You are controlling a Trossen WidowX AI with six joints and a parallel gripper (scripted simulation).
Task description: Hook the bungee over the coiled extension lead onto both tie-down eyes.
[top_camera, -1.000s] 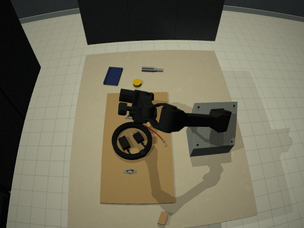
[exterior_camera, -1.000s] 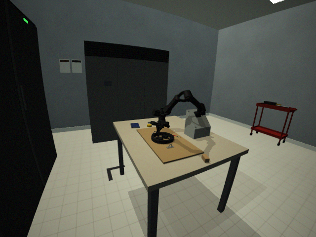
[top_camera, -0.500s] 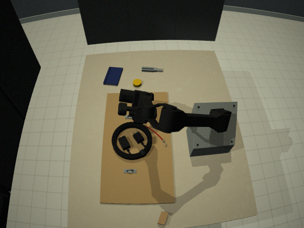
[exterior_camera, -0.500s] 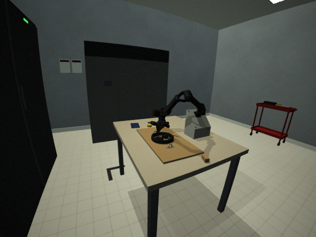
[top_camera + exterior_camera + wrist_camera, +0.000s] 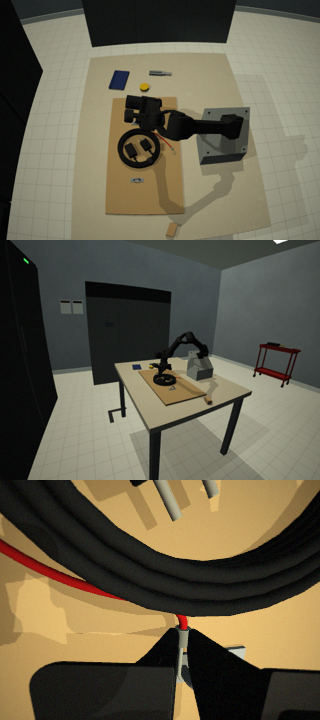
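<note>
You are looking at a plain workroom or lab: grey walls, a pale tiled floor, and a dark double-door cabinet at the far wall. A tall black cabinet with a green light stands at the left, a red cart at the right, and a bench on dark legs stands mid-room.

The gripper, clamped on the bungee's hook, sits low with the coiled lead crowding right against its front. The far tie-down eye lies just beside the fingertips. Toward the bench's back edge, the yellow disc, blue book and grey cylinder block. The near eye stands apart from the coil with bare board around it.
</note>
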